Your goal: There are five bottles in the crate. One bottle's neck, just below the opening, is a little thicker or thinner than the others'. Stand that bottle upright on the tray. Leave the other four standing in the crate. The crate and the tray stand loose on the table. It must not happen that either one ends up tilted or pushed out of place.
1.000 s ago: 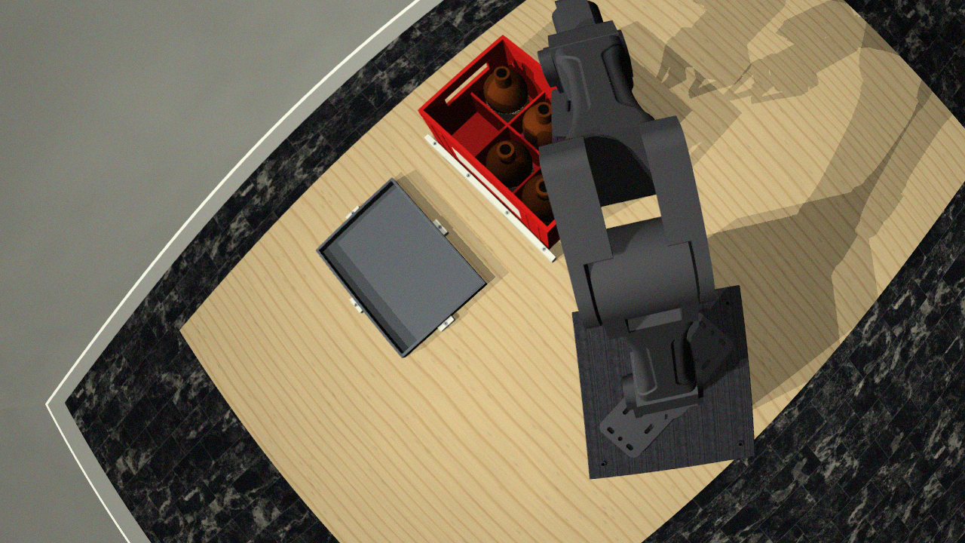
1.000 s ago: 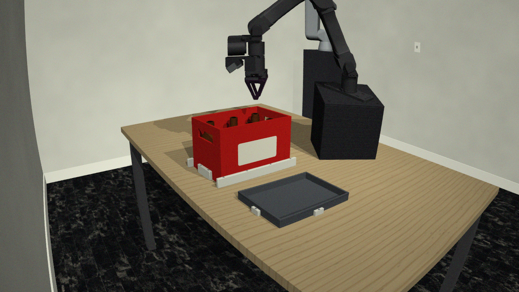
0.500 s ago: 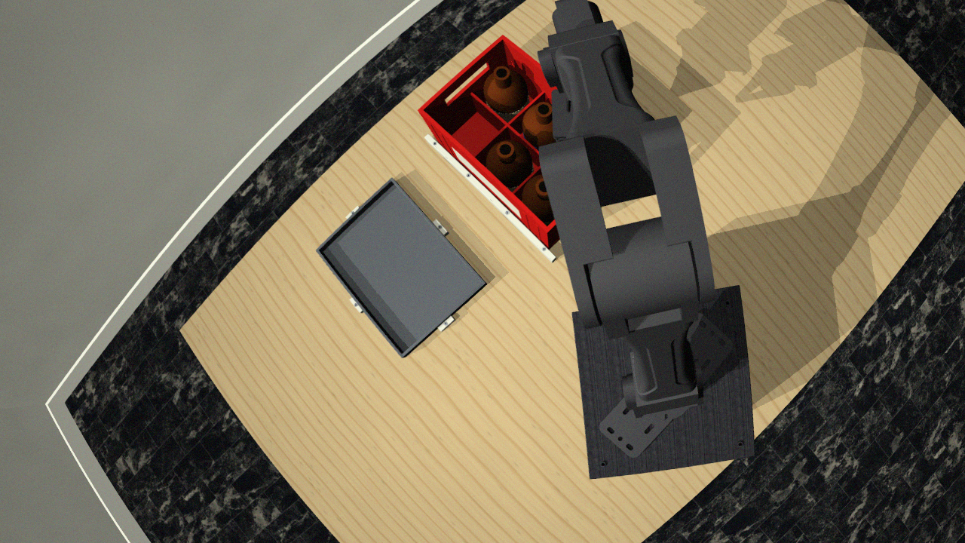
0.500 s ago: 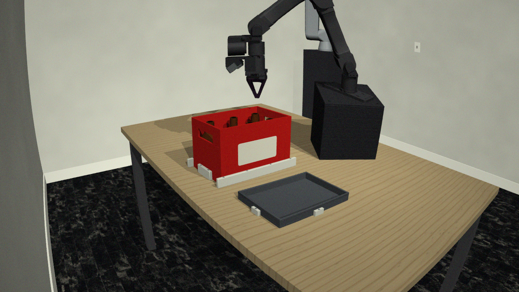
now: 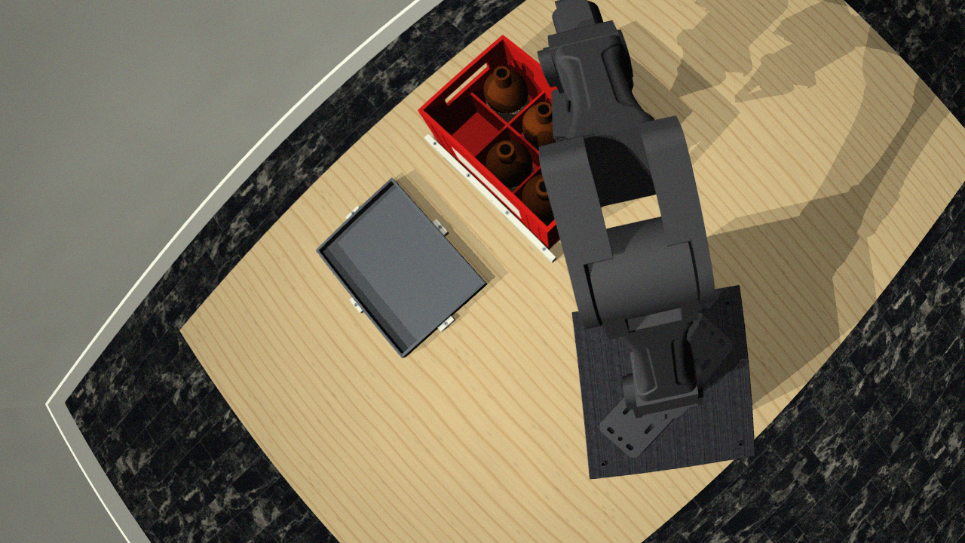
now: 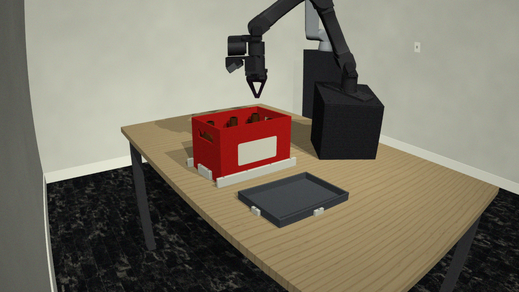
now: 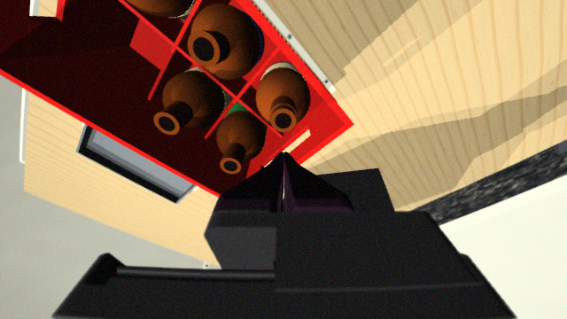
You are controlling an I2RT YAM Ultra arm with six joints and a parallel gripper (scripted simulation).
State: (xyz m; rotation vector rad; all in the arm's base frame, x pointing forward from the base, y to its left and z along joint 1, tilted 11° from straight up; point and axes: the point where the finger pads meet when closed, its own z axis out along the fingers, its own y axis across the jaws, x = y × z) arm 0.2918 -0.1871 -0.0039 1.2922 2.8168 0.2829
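top view: arm (image 5: 623, 270) (image 6: 279, 16) hides part of the crate (image 5: 448, 148) (image 6: 256, 145) (image 7: 151, 155)
exterior view: lower bottles hidden by crate wall; arm's top cut off
wrist view: one bottle (image 7: 164, 5) cut off by upper edge

Gripper (image 6: 257, 97) above red crate (image 6: 254, 145)
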